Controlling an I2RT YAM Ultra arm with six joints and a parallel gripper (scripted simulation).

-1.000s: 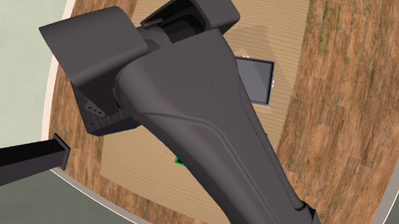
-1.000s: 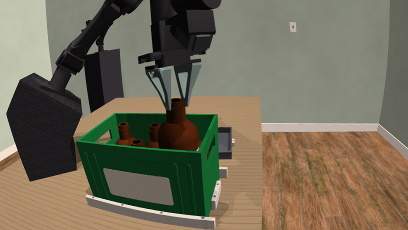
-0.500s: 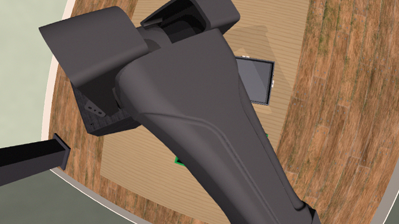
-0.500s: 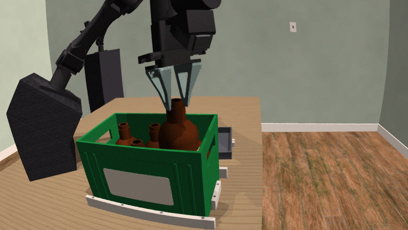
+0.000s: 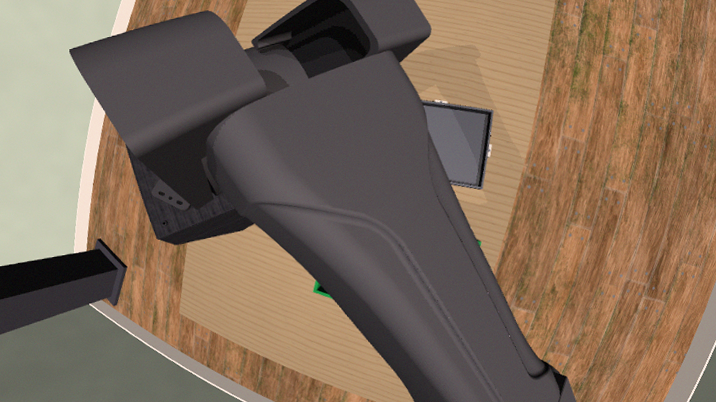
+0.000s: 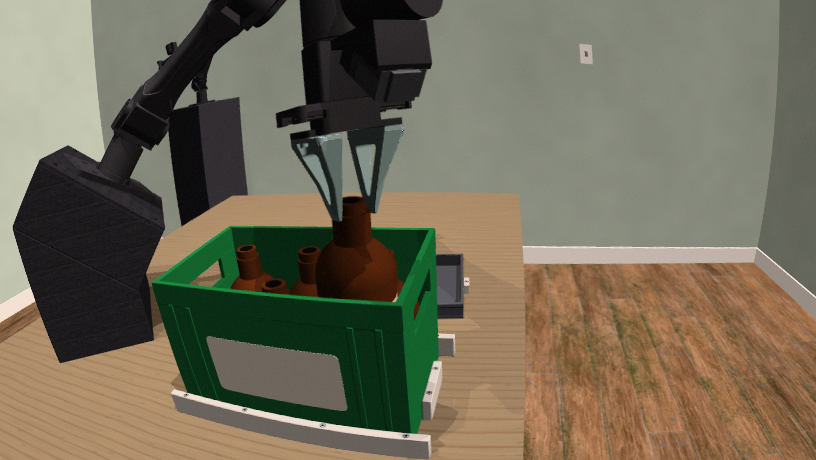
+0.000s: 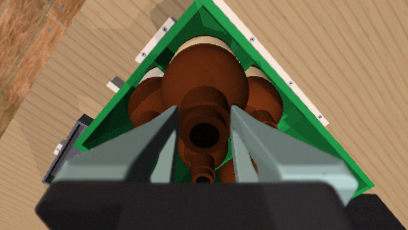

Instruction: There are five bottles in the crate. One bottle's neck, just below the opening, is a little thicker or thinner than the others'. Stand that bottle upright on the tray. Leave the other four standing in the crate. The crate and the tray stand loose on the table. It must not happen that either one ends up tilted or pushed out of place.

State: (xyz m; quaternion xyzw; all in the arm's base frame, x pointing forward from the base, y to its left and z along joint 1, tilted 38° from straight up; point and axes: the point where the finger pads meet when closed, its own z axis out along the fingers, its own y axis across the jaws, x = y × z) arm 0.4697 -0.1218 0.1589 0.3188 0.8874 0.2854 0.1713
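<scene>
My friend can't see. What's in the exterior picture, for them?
A robot hand grips a brown bottle by its neck, raised above other brown bottles in a green crate on a wooden table.

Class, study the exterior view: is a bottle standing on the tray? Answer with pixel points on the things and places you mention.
No, the part of the tray (image 6: pixel 450 311) that shows there, beyond the green crate (image 6: pixel 285 305), holds no bottle.
</scene>
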